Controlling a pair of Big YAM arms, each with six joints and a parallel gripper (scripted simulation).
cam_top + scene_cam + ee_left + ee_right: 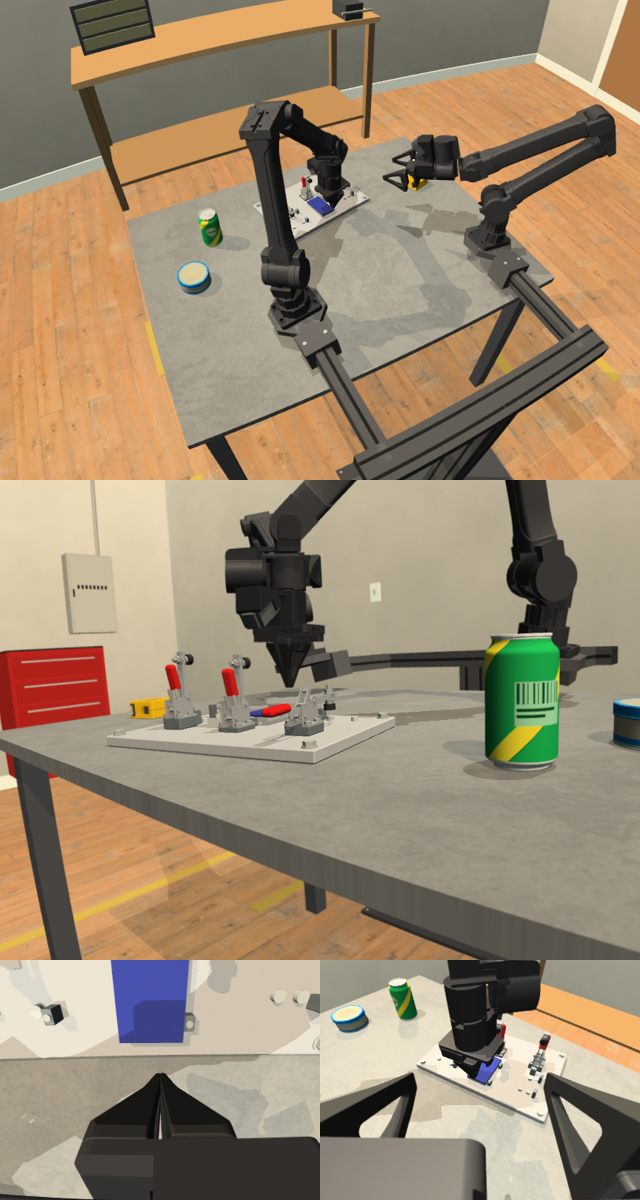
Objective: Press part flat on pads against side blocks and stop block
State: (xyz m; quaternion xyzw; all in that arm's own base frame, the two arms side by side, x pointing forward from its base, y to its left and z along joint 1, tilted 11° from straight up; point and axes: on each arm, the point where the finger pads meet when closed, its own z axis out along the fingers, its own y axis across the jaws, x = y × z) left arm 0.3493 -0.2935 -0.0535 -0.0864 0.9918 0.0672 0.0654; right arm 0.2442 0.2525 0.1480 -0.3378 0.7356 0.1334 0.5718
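Note:
The blue flat part point(151, 998) lies on the white fixture plate point(311, 207), between small blocks; it also shows in the top view point(320, 207) and in the right wrist view point(485, 1072). A side block point(189, 1022) touches its right edge. My left gripper point(160, 1080) is shut and empty, pointing down, raised above the plate's near edge and apart from the part; it shows in the exterior view point(289, 680). My right gripper point(398, 167) is open and empty, held in the air well to the side of the fixture.
Red-handled toggle clamps point(174, 691) point(232, 696) stand on the plate; one lies low point(276, 710). A green can point(209, 227) and a blue-rimmed tin point(193, 276) stand on the table. A yellow object point(417, 182) lies behind the right gripper.

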